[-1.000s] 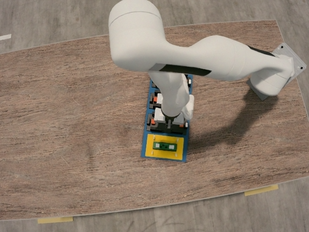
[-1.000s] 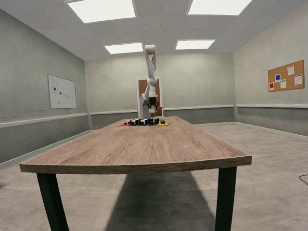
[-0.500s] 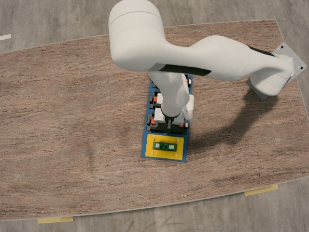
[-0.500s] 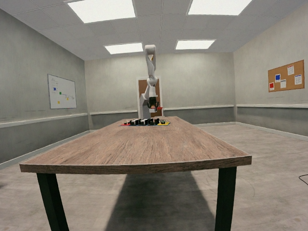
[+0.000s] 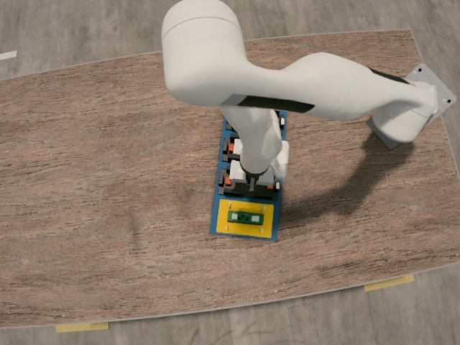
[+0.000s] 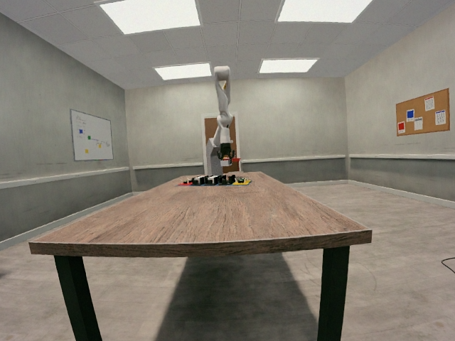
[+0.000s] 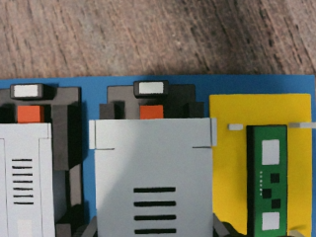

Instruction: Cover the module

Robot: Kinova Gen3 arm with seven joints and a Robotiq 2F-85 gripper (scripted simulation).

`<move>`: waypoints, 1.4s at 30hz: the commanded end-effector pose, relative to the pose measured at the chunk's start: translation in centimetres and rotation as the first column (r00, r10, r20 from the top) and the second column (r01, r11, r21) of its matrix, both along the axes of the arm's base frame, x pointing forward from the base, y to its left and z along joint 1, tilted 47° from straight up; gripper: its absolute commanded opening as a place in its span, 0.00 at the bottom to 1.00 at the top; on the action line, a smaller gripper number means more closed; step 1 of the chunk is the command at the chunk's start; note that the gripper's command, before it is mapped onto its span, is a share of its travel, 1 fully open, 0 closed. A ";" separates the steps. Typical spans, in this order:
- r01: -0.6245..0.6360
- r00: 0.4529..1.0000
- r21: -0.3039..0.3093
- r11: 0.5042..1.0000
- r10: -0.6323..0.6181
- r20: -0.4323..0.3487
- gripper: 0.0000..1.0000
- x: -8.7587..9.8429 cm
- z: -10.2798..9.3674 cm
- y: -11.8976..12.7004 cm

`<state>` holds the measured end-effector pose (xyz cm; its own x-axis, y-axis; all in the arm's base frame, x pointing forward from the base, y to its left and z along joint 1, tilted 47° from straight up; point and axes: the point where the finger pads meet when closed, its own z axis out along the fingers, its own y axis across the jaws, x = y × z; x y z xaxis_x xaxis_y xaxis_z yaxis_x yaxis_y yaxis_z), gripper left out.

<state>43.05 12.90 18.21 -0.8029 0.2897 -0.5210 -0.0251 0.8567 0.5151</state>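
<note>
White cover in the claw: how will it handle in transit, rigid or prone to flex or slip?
The white cover looks like a thin-walled open shell, so it probably flexes under squeeze. Its smooth faces may slip if grip is light. The claw holds it lifted above its holder; likely light.

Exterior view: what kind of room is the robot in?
It looks like an office or meeting room. A whiteboard hangs on one wall, a cork noticeboard on the other, panel lights sit in a tiled ceiling, and one long wooden table fills the middle.
</note>
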 end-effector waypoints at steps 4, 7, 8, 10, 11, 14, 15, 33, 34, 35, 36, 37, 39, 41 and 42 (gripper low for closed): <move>0.000 1.000 0.000 1.000 0.000 0.000 0.00 0.0 0.0 0.0; 0.000 1.000 0.000 1.000 0.000 0.000 0.00 0.0 0.0 0.0; 0.000 1.000 0.000 1.000 0.000 0.000 0.00 0.0 0.0 0.0; 0.000 1.000 0.000 1.000 0.000 0.000 0.00 0.0 0.0 0.0; 0.000 1.000 0.000 1.000 0.000 0.000 0.00 0.0 0.0 0.0; 0.000 1.000 0.000 1.000 0.000 0.000 0.00 0.0 0.0 0.0; 0.000 1.000 0.000 1.000 0.000 0.000 0.00 0.0 0.0 0.0; 0.000 1.000 0.000 1.000 0.000 0.000 0.00 1.4 1.1 5.7; 0.000 1.000 0.000 1.000 0.000 0.000 0.00 1.4 1.1 5.7; 0.000 1.000 0.000 1.000 0.000 0.000 0.00 1.4 1.1 5.7; 0.000 1.000 0.000 1.000 0.000 0.000 0.00 1.4 1.1 5.7; 0.000 1.000 0.000 1.000 0.000 0.000 0.00 1.4 1.1 5.7; 0.000 1.000 0.000 1.000 0.000 0.000 0.00 1.4 1.1 5.7; -0.001 1.000 0.001 1.000 0.001 0.000 0.00 1.7 1.3 6.8; -0.001 1.000 0.001 1.000 0.001 0.000 0.00 1.8 1.4 7.4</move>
<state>44.48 18.96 19.36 -0.8035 0.2899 -0.5199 -0.0257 0.8557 0.5168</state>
